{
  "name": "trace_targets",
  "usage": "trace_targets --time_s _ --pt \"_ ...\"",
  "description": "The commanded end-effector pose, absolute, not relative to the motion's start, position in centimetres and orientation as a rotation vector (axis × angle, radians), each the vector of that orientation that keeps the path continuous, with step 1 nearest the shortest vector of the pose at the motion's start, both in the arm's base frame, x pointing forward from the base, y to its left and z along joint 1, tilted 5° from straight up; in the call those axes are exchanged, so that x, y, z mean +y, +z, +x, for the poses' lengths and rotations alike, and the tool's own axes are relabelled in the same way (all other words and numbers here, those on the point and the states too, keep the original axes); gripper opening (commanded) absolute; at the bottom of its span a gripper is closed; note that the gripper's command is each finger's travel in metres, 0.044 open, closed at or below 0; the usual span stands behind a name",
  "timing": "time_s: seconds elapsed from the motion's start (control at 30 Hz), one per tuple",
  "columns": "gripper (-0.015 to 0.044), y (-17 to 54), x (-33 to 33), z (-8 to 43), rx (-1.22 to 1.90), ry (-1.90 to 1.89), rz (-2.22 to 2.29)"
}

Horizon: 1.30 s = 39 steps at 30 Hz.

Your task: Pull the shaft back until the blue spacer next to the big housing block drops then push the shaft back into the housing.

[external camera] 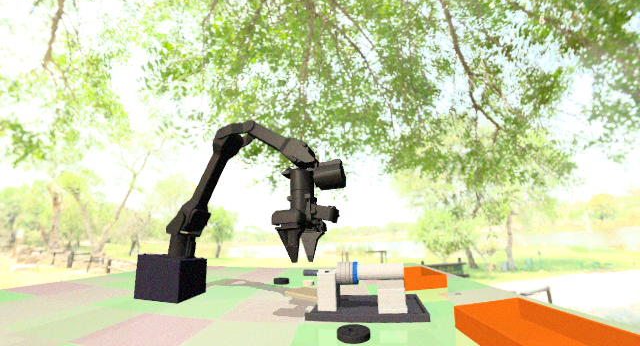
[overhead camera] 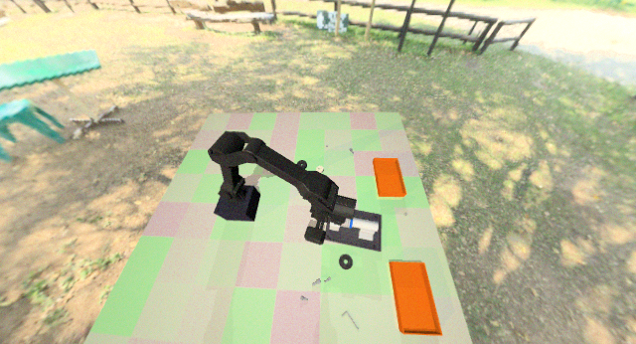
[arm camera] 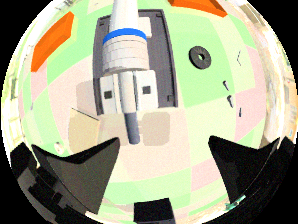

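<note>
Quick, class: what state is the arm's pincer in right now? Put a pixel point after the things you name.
Pincer (external camera: pixel 303 261) (arm camera: pixel 166 143): open, holding nothing, above the table near the free end of the shaft (external camera: pixel 310 273) (arm camera: pixel 132 129).

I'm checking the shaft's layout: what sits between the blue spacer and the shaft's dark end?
Pale spacers, then the small support block; exterior and wrist views.

A table with a patchwork top of green, pink and beige fills the lower middle of the top view. On it, a dark base plate (overhead camera: pixel 370 245) (external camera: pixel 367 316) (arm camera: pixel 170 65) lies right of centre, a black ring (overhead camera: pixel 341 264) (external camera: pixel 353 339) (arm camera: pixel 194 59) just below. Two orange trays lie toward the right edge; small screws and a hex key lie lower down.
</note>
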State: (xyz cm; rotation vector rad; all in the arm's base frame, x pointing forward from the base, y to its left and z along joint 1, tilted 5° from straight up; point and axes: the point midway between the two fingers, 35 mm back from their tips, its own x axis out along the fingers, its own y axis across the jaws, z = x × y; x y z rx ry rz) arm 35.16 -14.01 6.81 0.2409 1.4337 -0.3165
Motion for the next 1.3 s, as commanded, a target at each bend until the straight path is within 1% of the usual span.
trace_targets --time_s 0.0,1.27 --pt "0.0440 6.94 -11.60 36.41 1.464 -0.181 0.244" --pt "0.0440 7.01 -11.36 36.97 1.464 -0.180 0.244"
